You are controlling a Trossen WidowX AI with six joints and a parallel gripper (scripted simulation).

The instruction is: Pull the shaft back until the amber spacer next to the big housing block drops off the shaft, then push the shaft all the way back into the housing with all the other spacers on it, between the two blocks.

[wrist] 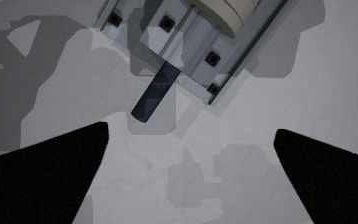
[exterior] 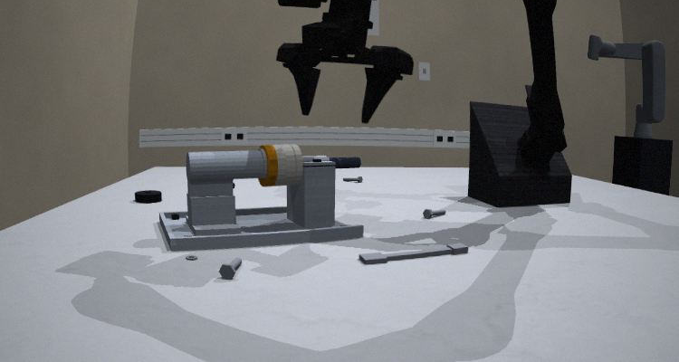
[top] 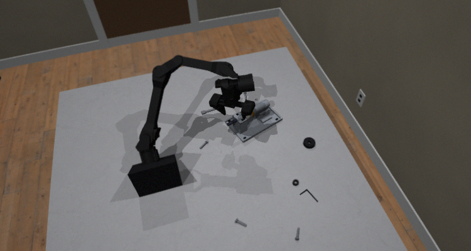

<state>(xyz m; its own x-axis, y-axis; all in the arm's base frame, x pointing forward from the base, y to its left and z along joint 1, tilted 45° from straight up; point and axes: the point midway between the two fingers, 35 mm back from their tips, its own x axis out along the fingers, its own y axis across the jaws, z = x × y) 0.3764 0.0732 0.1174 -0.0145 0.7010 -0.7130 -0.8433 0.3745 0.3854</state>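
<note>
Exterior view: we are looking at the shaft (exterior: 344,162) sitting in its fixture on the table (exterior: 546,283), its dark end sticking out past the smaller block (exterior: 310,194). The amber spacer (exterior: 268,165) is riding on the shaft right against the big housing block (exterior: 223,167), with a pale spacer (exterior: 288,164) touching it on the other side, between the two blocks. Both blocks are standing on a grey base plate (exterior: 265,239).

We are hovering our gripper (exterior: 338,108) well above the protruding shaft end, fingers spread fully apart and gripping nothing. In the wrist view the shaft (wrist: 156,92) is pointing down-left out of the block, above the two dark fingertips, which are framing bare table.

Around the fixture, a bolt (exterior: 230,268) and a small washer (exterior: 191,257) are lying just in front of the plate, a flat wrench (exterior: 413,253) is lying to its right, and a black disc (exterior: 148,195) is resting to the left. The arm's dark base (exterior: 498,188) is standing farther back.
</note>
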